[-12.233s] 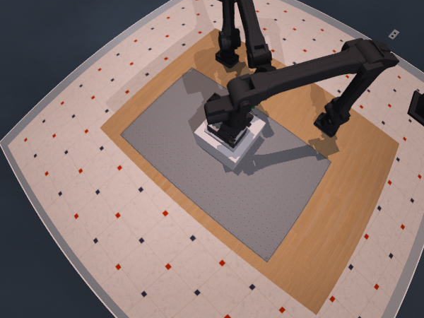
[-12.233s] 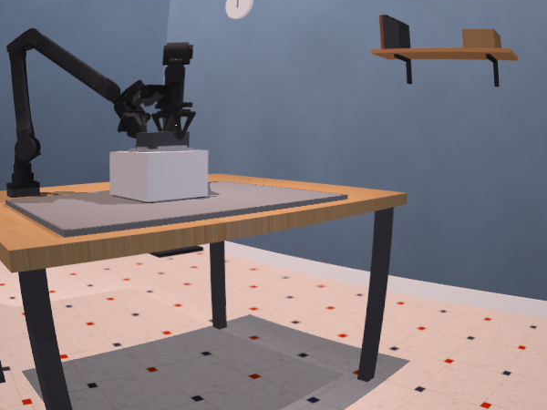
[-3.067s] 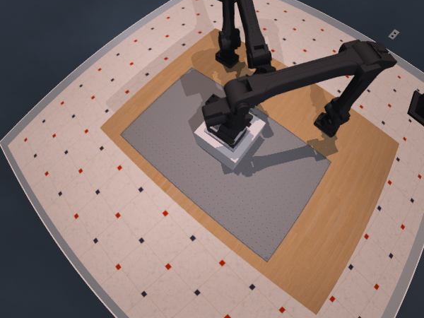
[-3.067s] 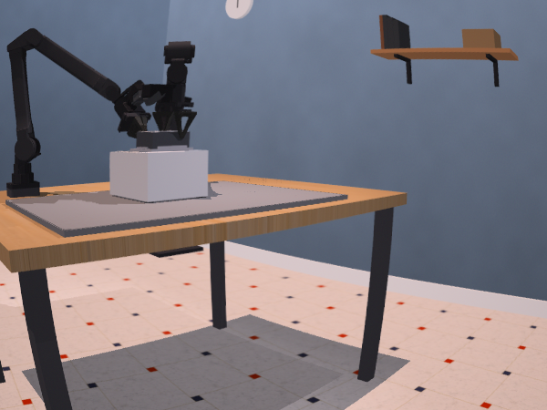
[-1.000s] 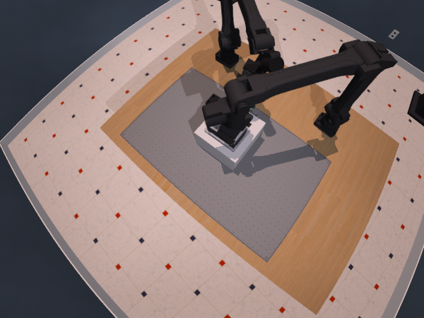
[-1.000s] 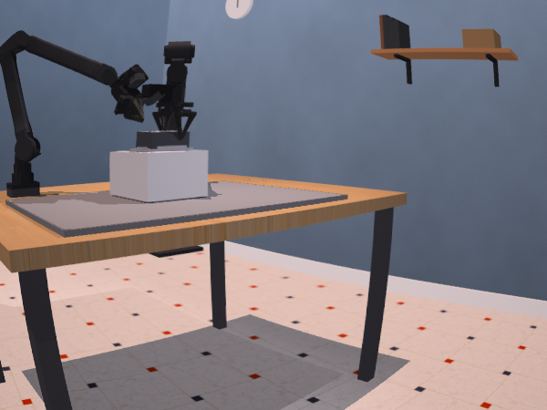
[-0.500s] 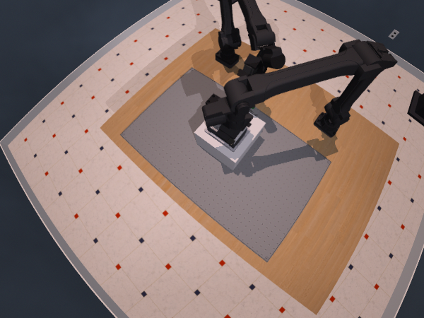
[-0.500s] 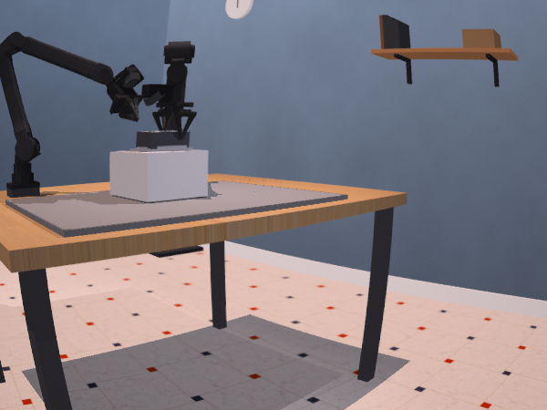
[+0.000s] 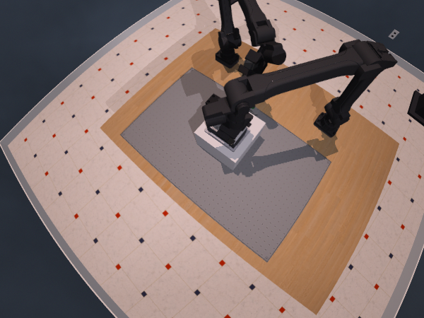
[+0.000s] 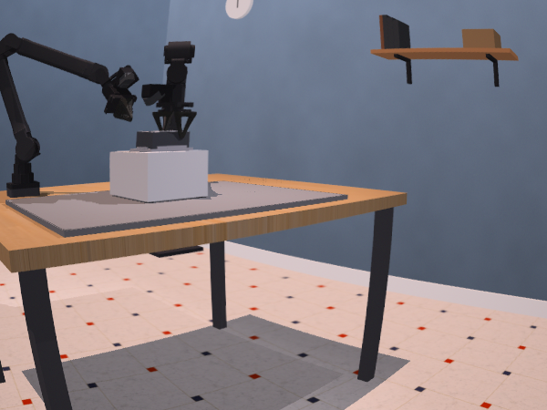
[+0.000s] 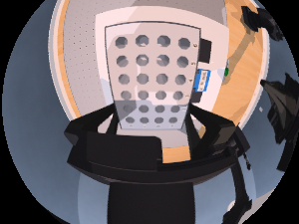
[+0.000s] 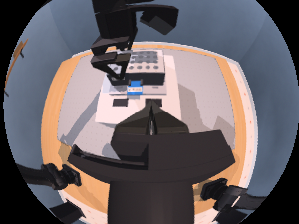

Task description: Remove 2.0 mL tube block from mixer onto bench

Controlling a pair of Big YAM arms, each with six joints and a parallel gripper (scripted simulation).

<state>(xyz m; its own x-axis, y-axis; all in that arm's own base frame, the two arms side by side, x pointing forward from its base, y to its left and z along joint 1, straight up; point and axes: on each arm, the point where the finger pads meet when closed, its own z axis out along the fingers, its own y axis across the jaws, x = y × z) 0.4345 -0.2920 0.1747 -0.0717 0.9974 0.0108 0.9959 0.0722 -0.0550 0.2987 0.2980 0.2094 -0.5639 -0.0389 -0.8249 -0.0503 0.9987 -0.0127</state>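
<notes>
The block, pale on top with rows of round holes and dark on its sides, sits level on the plate of the white mixer. The mixer stands on the grey mat. The blue lever is at the middle of the block's front edge. My left gripper is shut on the block, its fingers across two opposite sides. My right gripper is shut and empty, in front of the lever and apart from it. The back lip is hidden.
The left arm reaches over the mixer, and its wrist is close beside the right gripper. The grey mat extends around the mixer on the wooden bench. The arm bases stand along the mixer's front side.
</notes>
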